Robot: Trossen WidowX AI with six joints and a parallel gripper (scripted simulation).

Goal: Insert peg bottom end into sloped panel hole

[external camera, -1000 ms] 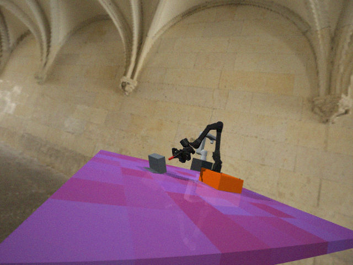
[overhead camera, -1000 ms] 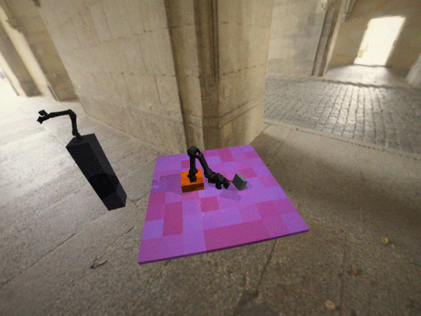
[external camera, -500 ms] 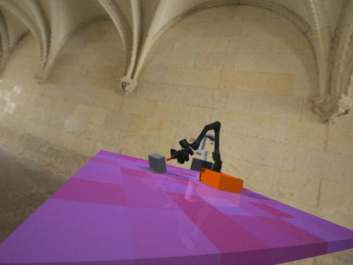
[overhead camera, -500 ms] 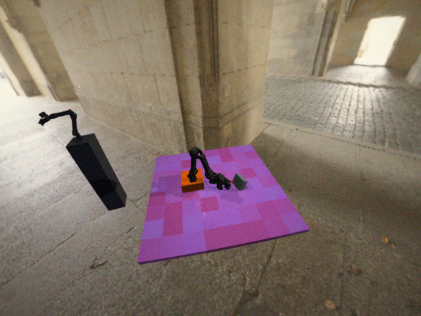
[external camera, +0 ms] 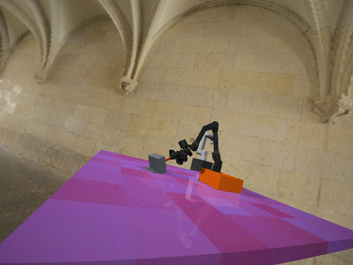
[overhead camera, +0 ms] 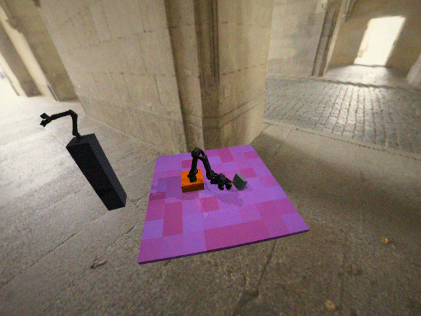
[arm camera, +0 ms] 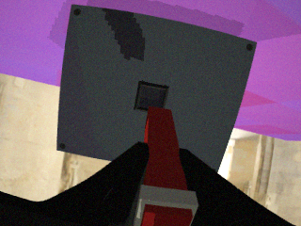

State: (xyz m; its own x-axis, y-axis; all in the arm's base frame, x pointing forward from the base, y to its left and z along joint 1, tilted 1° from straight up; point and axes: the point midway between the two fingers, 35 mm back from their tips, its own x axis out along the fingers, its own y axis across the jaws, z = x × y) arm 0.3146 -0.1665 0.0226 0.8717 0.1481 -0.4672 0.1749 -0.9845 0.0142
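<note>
My gripper (arm camera: pixel 160 155) (overhead camera: pixel 227 184) (external camera: pixel 177 156) is shut on a red square peg (arm camera: pixel 164 145) (overhead camera: pixel 232 180) (external camera: pixel 169 158). The peg points at the grey sloped panel (arm camera: pixel 188 70) (overhead camera: pixel 241 180) (external camera: pixel 156 163). In the wrist view the peg's far end sits just below the dark square hole (arm camera: pixel 152 94) in the panel's face, close to it or touching its lower edge. I cannot tell whether the tip has entered the hole. A grey band crosses the peg near the fingers.
The arm stands on an orange base block (overhead camera: pixel 192 182) (external camera: pixel 220 181) on the purple and pink chequered table (overhead camera: pixel 217 224) (external camera: pixel 113 222). A dark box with a second small arm (overhead camera: pixel 95 170) floats off the table's left. A grey arm (external camera: pixel 203 145) stands behind the base.
</note>
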